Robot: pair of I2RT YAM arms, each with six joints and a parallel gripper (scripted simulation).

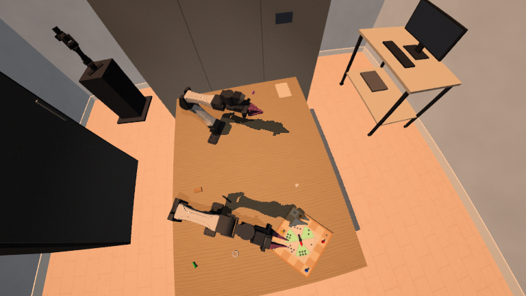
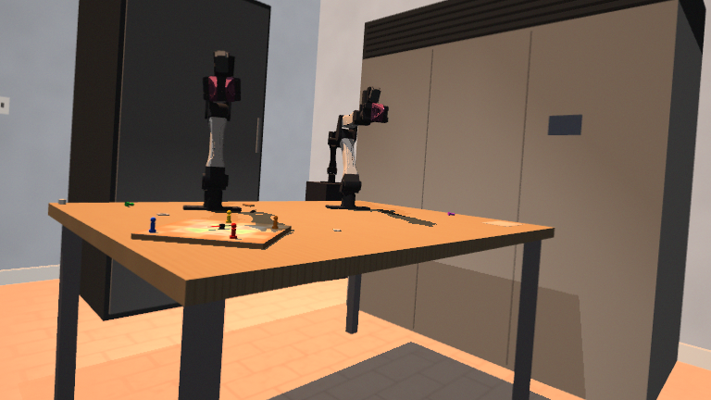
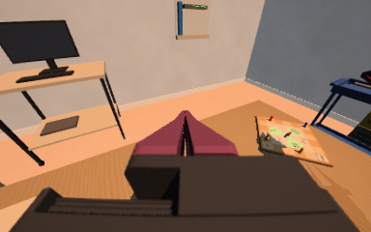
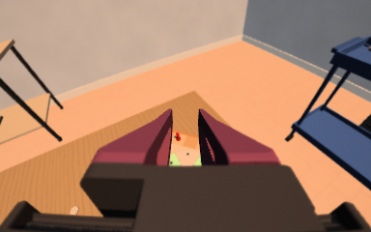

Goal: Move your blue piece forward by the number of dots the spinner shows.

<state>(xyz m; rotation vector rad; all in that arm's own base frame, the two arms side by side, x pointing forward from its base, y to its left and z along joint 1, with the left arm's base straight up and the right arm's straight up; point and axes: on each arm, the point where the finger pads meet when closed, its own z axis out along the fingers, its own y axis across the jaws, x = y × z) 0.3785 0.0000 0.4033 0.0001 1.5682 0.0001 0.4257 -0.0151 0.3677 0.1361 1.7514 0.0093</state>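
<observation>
From above, the blue piece (image 1: 307,270) (image 2: 152,224) (image 3: 305,125) stands near one corner of the game board (image 1: 283,255) (image 2: 156,237) (image 3: 316,145) (image 4: 190,141), on the bench (image 1: 252,161) (image 2: 367,248) (image 3: 97,174) (image 4: 97,145); spinner (image 1: 300,240) (image 2: 221,226) (image 3: 288,134) mid-board. Exterior: blue piece upright; right claw (image 1: 287,242) (image 2: 221,89) (image 4: 185,112) raised well above bench, apart from all pieces. Left wrist: left claw (image 1: 262,112) (image 2: 377,111) (image 3: 185,114) closed, tips together, nothing held. Right wrist: right claw part-open, narrow gap, nothing gripped; red piece (image 1: 323,240) (image 2: 233,231) (image 3: 271,118) (image 4: 178,136) seen beyond, through the gap.

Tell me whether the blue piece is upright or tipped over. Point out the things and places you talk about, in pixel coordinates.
Upright: in the exterior view the blue piece (image 1: 307,270) (image 2: 152,225) (image 3: 305,125) stands on its base, round head on top.
</observation>
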